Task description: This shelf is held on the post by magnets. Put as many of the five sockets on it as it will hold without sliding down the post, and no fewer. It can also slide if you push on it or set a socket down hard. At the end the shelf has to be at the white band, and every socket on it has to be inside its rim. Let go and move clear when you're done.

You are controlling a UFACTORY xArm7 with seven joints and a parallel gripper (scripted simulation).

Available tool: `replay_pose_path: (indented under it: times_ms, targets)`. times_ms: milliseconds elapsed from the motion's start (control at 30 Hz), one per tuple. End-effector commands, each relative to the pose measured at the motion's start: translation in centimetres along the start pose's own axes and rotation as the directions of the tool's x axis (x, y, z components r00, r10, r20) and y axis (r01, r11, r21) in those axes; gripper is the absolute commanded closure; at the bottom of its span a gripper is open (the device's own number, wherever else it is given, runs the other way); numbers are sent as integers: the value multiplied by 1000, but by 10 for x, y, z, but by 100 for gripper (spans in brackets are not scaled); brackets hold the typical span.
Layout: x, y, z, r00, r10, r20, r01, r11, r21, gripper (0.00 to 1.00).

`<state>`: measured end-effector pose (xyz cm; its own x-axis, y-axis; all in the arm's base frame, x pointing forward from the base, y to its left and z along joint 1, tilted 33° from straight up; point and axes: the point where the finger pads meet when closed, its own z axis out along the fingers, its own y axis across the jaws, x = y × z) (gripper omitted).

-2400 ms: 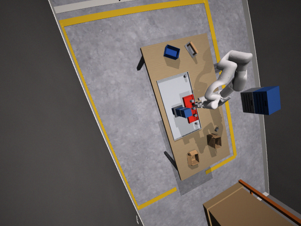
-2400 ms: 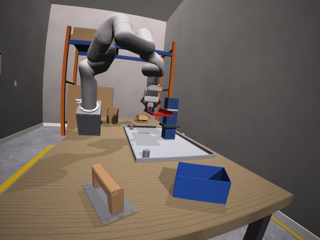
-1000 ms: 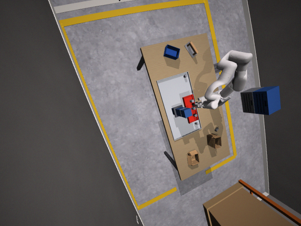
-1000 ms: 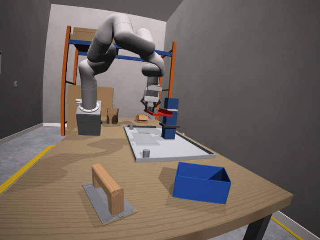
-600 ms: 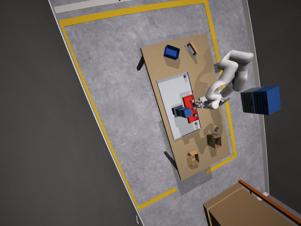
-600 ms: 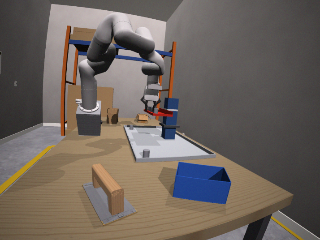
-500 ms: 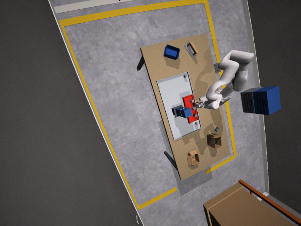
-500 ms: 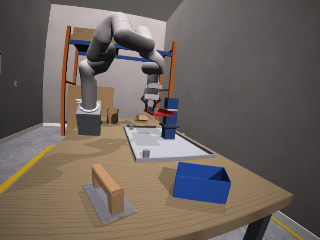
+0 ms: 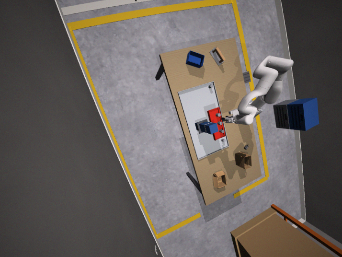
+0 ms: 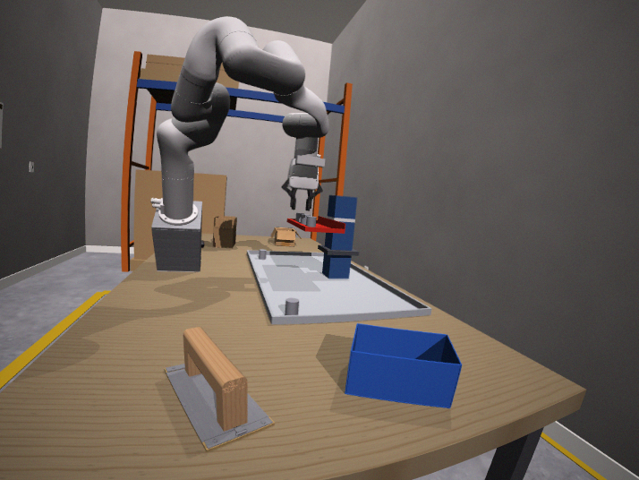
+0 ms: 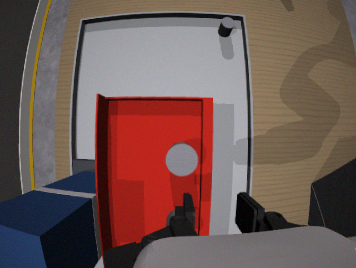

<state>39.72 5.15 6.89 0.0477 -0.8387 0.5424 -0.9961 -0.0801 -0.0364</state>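
The red shelf sits on the blue post at about the height of the white band. Three grey sockets stand in a row on it, inside the rim. The wrist view shows only one of these sockets; the gripper body hides the others. My gripper hangs a little above the shelf's near edge, fingers half open with nothing between them. One socket and another socket stand on the grey mat.
A blue bin and a wooden handle block stand at one table end. Two cardboard boxes and a small dark object are at the other end. The arm's base stands beside the mat.
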Motion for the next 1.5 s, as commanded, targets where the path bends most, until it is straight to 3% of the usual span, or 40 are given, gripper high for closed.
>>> replay_pose_path:
  times_ms: [0, 767, 800, 967, 1133, 1267, 1467]
  targets:
    - [-1, -1, -11, 1000, -1, 2, 1, 1000, 5, 53]
    - [-1, -1, -23, 1000, -1, 2, 1, 1000, 5, 53]
    - [-1, -1, -23, 1000, -1, 2, 1, 1000, 5, 0]
    - [-9, 11, -30, 1000, 0, 12, 0, 1000, 5, 0]
    - [-36, 70, -53, 1000, 0, 21, 0, 1000, 5, 0]
    - [-43, 98, -58, 1000, 0, 7, 0, 1000, 6, 0]
    - [-45, 106, -60, 1000, 0, 0, 0, 1000, 10, 0]
